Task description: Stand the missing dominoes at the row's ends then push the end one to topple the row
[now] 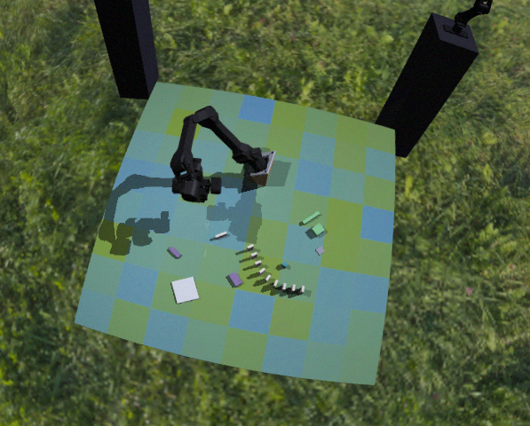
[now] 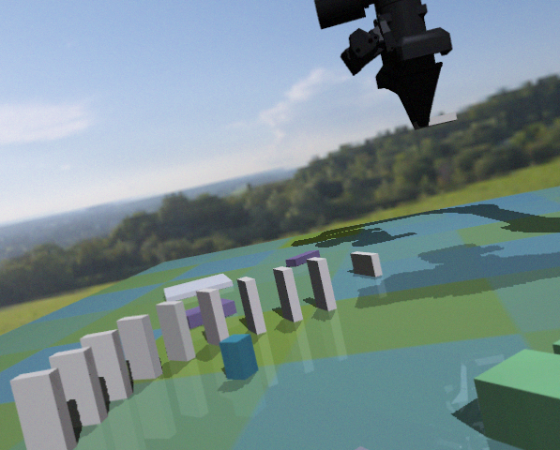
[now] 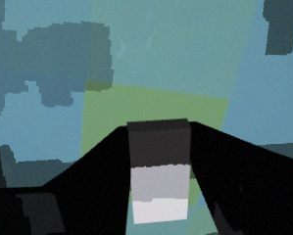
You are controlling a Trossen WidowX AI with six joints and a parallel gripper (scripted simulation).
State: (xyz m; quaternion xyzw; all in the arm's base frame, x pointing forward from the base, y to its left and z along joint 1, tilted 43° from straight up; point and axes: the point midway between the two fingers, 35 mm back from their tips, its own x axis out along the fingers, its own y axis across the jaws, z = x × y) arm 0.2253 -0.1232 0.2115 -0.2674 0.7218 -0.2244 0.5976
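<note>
My gripper (image 2: 421,126) (image 3: 157,133) is shut on a white domino (image 2: 444,119) (image 3: 161,182), held roughly level, high above the table. In the top view the fingertips and this domino are hidden under the arm. A curved row of several white dominoes stands upright, from one end domino (image 1: 249,246) (image 2: 322,284) to the other end domino (image 1: 302,289) (image 2: 42,409). Another white domino (image 1: 220,235) (image 2: 364,263) lies on its side beyond the first end, apart from the row.
A blue block (image 1: 284,265) (image 2: 238,357) stands inside the curve. A purple block (image 1: 234,279) (image 2: 227,308) lies outside it, near a white square (image 1: 185,289) (image 2: 198,286) and another purple block (image 1: 174,252) (image 2: 303,258). A green block (image 1: 317,229) (image 2: 527,397) and green bar (image 1: 310,217) lie across. An open box (image 1: 261,177) is by the arm.
</note>
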